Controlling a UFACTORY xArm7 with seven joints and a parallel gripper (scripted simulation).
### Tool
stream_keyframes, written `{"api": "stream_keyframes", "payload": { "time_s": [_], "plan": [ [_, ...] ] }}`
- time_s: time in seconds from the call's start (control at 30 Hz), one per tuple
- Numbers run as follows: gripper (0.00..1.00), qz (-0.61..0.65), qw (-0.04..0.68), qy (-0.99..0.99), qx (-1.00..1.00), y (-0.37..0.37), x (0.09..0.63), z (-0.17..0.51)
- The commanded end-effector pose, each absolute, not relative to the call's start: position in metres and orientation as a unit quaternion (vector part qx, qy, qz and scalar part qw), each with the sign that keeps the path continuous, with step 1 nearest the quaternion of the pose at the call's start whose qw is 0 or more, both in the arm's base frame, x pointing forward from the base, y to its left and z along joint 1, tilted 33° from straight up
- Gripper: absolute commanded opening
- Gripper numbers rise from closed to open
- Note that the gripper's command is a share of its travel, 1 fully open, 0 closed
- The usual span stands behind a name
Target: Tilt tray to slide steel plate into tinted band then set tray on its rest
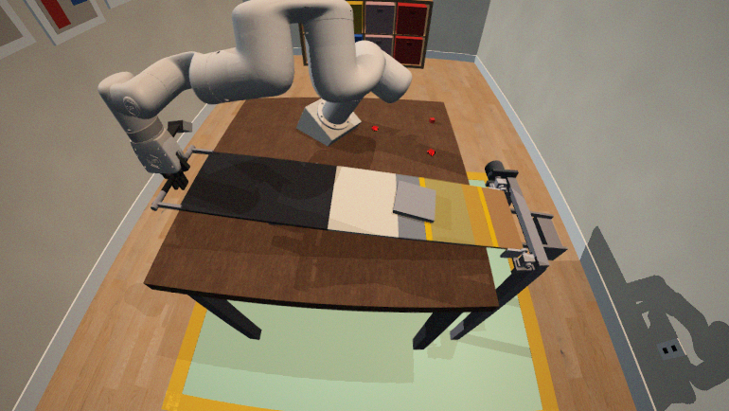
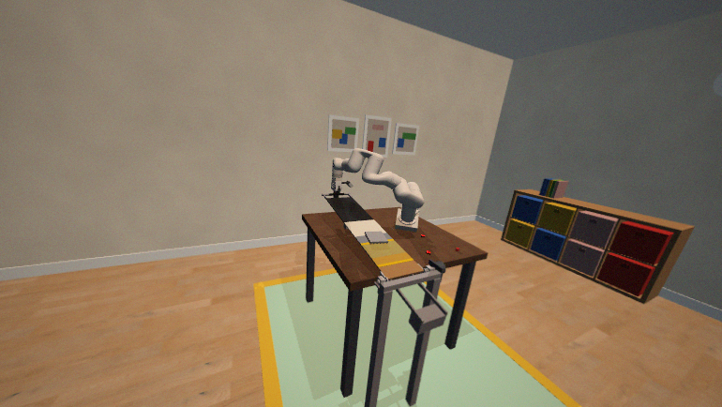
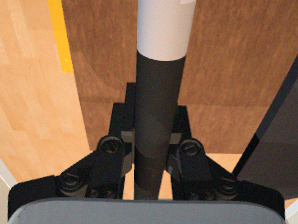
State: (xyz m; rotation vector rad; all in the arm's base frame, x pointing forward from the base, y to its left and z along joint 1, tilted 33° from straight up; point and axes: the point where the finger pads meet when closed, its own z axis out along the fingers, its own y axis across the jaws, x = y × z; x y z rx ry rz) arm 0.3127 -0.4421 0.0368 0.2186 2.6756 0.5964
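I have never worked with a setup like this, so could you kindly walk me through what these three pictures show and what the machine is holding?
The machine is a single white robot arm bolted to a brown table. One picture looks down from above, one views the whole room from a distance, and one looks out from the arm's wrist. A long tray lies across the table, its far end hinged on a grey stand. The gripper is shut on the tray's handle bar and lifts that end. A grey steel plate lies on the tray bed, straddling the first yellow line of the tinted band.
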Motion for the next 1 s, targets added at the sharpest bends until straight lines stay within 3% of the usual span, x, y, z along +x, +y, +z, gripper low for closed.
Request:
{"api": "stream_keyframes", "payload": {
  "time_s": [0.0,0.23,0.43,0.6,0.8,0.97],
  "plan": [
    [0.00,0.208,0.194,0.955,0.078,-0.437,0.325,0.009],
    [0.00,0.208,0.194,0.955,0.078,-0.431,0.333,-0.008],
    [0.00,0.208,0.194,0.955,0.078,-0.451,0.303,0.059],
    [0.00,0.208,0.194,0.955,0.078,-0.433,0.331,-0.004],
    [0.00,0.208,0.194,0.955,0.078,-0.431,0.333,-0.008],
    [0.00,0.208,0.194,0.955,0.078,-0.450,0.305,0.054]
  ]
}}
